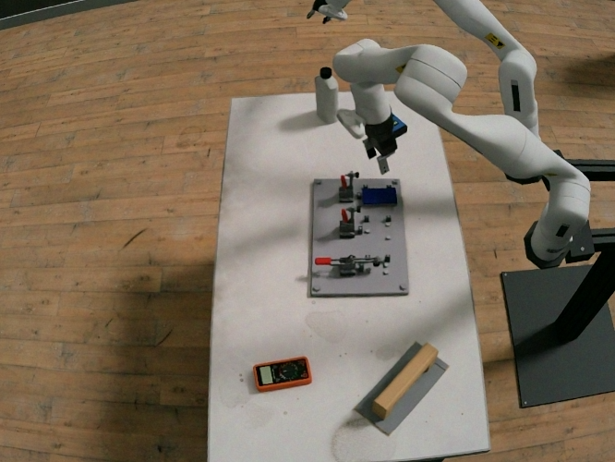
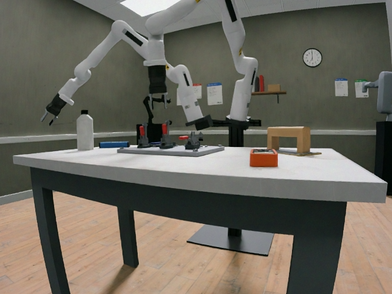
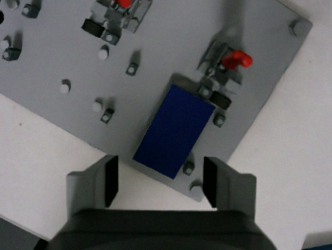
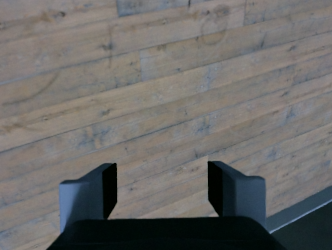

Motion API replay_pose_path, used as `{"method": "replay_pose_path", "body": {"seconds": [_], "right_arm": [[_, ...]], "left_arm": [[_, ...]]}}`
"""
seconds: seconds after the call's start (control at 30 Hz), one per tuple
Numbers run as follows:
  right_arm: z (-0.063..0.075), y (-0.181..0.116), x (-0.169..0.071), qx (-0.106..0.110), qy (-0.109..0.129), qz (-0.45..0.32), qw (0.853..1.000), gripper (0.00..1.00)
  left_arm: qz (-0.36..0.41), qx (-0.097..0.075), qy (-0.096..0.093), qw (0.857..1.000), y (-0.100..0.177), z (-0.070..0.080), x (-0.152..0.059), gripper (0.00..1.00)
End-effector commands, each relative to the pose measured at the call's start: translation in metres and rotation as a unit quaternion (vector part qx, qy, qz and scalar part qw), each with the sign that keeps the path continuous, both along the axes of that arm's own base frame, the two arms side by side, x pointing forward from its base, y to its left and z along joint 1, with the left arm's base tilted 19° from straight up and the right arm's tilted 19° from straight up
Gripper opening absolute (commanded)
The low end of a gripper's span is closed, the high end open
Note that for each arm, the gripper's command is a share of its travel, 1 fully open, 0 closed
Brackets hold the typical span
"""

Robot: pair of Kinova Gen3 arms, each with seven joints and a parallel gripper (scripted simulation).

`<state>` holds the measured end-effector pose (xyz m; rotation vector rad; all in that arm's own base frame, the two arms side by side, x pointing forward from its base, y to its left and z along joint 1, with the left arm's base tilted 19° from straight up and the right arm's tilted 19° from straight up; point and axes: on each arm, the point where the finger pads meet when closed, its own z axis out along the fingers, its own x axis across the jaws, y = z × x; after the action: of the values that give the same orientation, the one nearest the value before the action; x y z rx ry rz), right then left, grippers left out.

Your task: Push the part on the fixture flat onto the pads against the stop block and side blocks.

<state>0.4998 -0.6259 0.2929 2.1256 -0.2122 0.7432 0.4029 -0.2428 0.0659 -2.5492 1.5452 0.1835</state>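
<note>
A blue rectangular part lies on the grey fixture plate, at its back station. Its long edge runs beside two side blocks, with a narrow gap at the upper one. Its short end is close to the stop block; contact is unclear. The pads under it are hidden; whether it lies flat cannot be told. My left gripper is open and empty, above the plate's back edge. My right gripper is open and empty, beyond the table's back edge.
A raised red-handled clamp stands beside the part. A second raised clamp and a lowered one stand on the plate. A white bottle and blue box stand behind. A multimeter and trowel lie in front.
</note>
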Motion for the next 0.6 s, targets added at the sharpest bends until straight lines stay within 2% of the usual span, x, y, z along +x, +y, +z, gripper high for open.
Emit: {"method": "replay_pose_path", "body": {"seconds": [0.0, 0.13, 0.3, 0.47, 0.53, 0.57], "right_arm": [[-0.003, 0.000, -0.019, 0.013, 0.017, 0.010, 1.000, 1.00], [-0.005, -0.002, -0.032, 0.022, 0.025, 0.012, 0.999, 1.00], [-0.007, -0.003, -0.050, 0.033, 0.035, 0.014, 0.999, 1.00], [-0.009, -0.004, -0.067, 0.044, 0.046, 0.015, 0.998, 1.00], [-0.009, -0.004, -0.067, 0.044, 0.046, 0.015, 0.998, 1.00], [-0.009, -0.004, -0.077, 0.050, 0.051, 0.016, 0.997, 1.00]], "left_arm": [[-0.118, 0.013, -0.024, 0.993, -0.016, 0.007, -0.004, 1.00], [-0.210, 0.031, -0.038, 0.977, -0.029, 0.014, -0.009, 1.00], [-0.269, 0.045, -0.047, 0.961, -0.038, 0.019, -0.013, 1.00], [-0.272, 0.052, -0.047, 0.960, -0.034, 0.019, -0.013, 1.00], [-0.272, 0.052, -0.047, 0.960, -0.034, 0.019, -0.013, 1.00], [-0.272, 0.052, -0.046, 0.960, -0.034, 0.018, -0.014, 1.00]]}}
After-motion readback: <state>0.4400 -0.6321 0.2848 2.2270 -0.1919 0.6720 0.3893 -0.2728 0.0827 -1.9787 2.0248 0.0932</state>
